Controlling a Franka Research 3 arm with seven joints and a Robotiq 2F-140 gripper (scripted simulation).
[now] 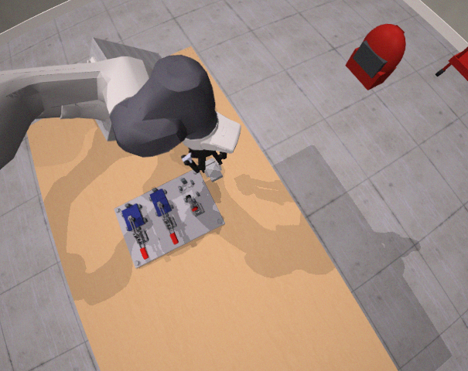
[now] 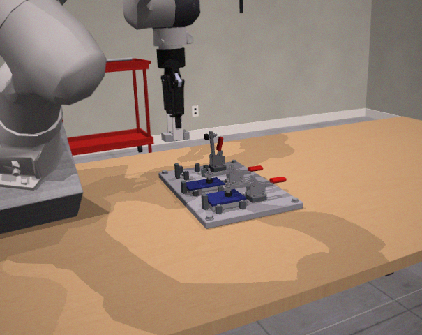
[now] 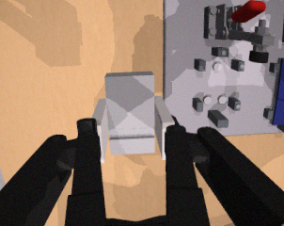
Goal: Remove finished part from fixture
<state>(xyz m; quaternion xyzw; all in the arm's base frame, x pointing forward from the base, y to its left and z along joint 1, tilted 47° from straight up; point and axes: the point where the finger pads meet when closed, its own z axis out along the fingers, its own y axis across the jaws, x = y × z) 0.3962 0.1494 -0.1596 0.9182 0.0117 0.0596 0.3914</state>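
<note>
My gripper is shut on the grey finished part, the one with the milled slot, and holds it level in the air over the table beside the fixture's far edge. The part also shows in the top view and in the exterior view. The grey fixture plate lies on the table with two blue blanks under closed clamps. The third clamp stands open with its red handle up, and its station is empty.
The robot base stands at the table's left end. A red cart stands behind the table by the wall. A red object and another red cart are on the floor to the right.
</note>
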